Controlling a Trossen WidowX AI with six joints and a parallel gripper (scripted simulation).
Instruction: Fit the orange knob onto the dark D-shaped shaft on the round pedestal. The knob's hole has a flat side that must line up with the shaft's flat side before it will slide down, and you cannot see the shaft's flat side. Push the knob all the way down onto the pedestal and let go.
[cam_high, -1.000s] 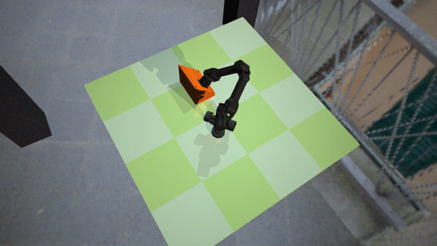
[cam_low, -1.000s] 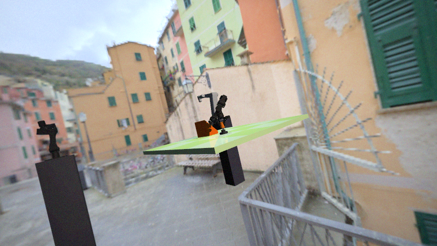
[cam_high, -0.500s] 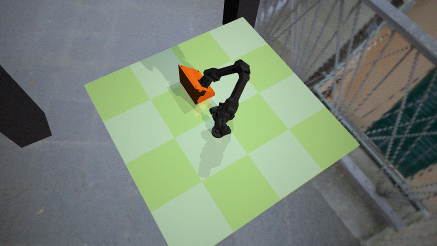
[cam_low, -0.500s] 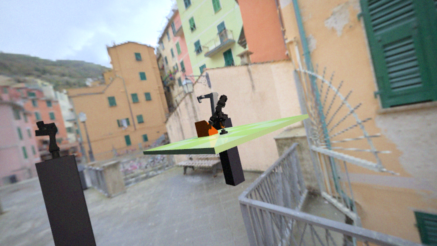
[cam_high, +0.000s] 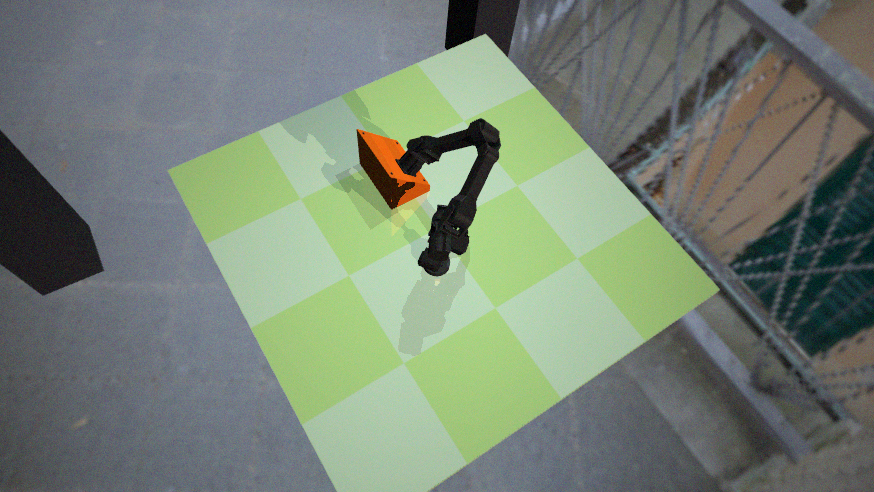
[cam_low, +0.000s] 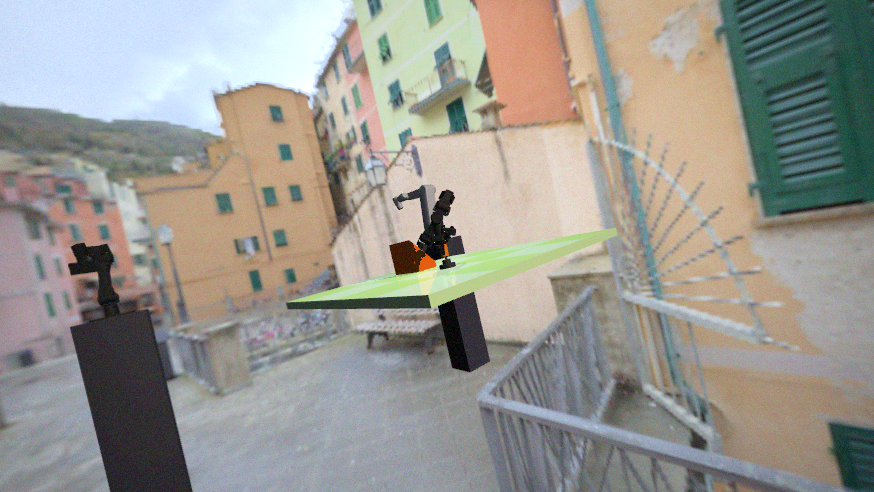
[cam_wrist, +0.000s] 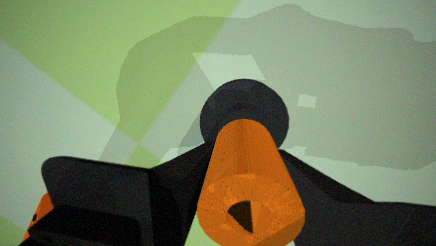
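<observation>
The orange knob (cam_wrist: 250, 192) is in the lower centre of the wrist frame, its near end face toward the camera. A dark opening with one straight edge shows in that face. The jaws are closed on the knob, pinching it from both sides. The round pedestal (cam_high: 440, 268) (cam_low: 448, 264) (cam_wrist: 272, 102) is directly beyond the knob, which overlaps the pedestal's lower edge in the wrist view. Contact between the two, and seating on the shaft, cannot be determined; the shaft is hidden.

The pedestal stands on the green checkered counter (cam_high: 366, 366) (cam_low: 519, 268) (cam_wrist: 75, 60). The black arm (cam_high: 483, 143) (cam_low: 438, 226) bends toward the pedestal from an orange wedge-shaped base (cam_high: 368, 141) (cam_low: 401, 257) (cam_wrist: 44, 215), located above and left of the pedestal in the top frame.

In the exterior frame, a metal railing (cam_low: 568, 416) occupies the lower right. A bench (cam_low: 400, 326) is below the counter, with an orange-yellow building (cam_low: 256, 152) farther back at left.
</observation>
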